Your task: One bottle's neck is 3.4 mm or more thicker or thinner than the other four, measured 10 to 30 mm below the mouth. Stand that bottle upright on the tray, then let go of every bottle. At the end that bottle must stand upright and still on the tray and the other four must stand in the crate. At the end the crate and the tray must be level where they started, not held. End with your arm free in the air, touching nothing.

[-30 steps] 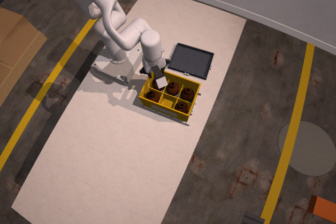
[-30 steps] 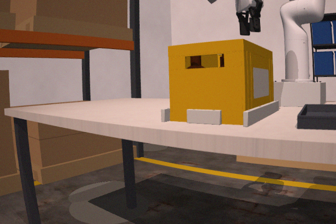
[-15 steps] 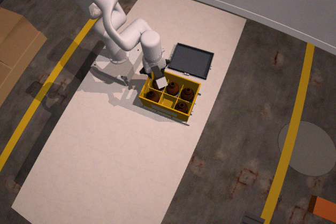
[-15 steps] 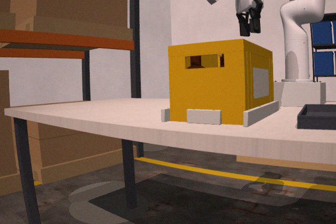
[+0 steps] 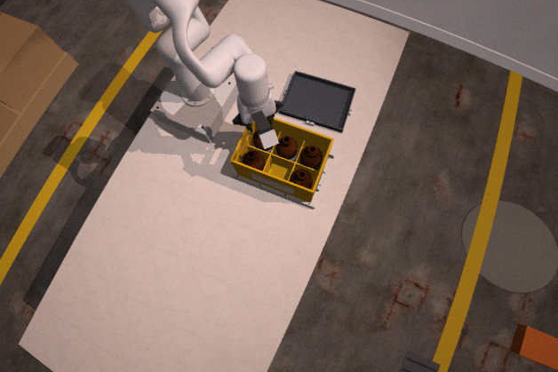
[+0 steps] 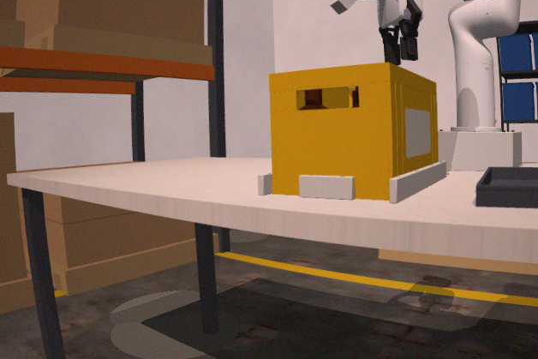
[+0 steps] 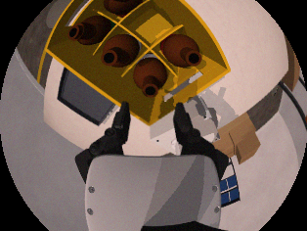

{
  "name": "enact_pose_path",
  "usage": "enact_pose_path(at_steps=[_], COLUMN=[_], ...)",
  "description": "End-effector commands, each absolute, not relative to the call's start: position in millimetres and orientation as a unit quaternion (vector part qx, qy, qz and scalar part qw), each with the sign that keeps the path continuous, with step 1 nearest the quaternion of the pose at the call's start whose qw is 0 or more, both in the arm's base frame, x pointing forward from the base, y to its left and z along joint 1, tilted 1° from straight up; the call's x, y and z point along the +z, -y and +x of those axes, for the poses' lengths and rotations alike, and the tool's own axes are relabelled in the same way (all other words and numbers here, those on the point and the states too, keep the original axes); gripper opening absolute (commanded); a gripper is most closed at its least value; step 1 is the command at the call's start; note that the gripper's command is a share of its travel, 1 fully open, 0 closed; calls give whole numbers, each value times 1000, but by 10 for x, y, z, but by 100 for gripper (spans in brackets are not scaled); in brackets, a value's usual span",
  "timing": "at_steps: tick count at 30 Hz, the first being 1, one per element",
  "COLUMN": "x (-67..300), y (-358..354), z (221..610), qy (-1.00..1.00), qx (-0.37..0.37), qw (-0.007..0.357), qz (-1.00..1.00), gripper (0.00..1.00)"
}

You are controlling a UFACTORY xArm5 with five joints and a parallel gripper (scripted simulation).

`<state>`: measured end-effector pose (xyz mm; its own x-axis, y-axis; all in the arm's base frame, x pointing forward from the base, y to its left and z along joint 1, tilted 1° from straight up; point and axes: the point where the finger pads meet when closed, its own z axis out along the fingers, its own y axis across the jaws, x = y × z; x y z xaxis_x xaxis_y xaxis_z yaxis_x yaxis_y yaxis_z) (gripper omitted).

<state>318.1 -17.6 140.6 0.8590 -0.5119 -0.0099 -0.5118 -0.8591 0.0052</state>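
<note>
The yellow crate [image 5: 243, 170] [image 6: 330, 141] stands level on the table and holds five brown bottles, one per compartment. The corner bottle [image 7: 150, 73] is partly covered by the wrist camera in the top view. Beside it are the middle bottle [image 5: 286, 147] [image 7: 119, 48] and the end bottle [image 5: 311, 157] [image 7: 93, 29]. The other row has a bottle [image 5: 253, 161] [image 7: 177, 48], an empty compartment and another bottle [image 5: 301, 178] [image 7: 123, 4]. Neck differences cannot be told. My gripper [image 6: 400, 61] [image 7: 152, 110] is open and empty, above the corner bottle. The dark tray [image 5: 317, 101] [image 6: 506, 200] [image 7: 85, 95] holds nothing.
Low pale guide strips [image 6: 326, 187] stand around the crate's base. The tray lies close beside the crate's long side. The robot base [image 5: 194, 117] [image 6: 480, 150] is near the corner bottle's end. Crate walls and dividers surround the bottles.
</note>
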Motion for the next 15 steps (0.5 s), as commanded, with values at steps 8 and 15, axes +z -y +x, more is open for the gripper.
enact_pose_path(at_steps=[8, 15], x=[1301, 1219], y=[172, 169], z=[3193, 3193], qy=[265, 265], qx=[-4, -4], qw=[1, 1], qz=[964, 964], gripper=[65, 65])
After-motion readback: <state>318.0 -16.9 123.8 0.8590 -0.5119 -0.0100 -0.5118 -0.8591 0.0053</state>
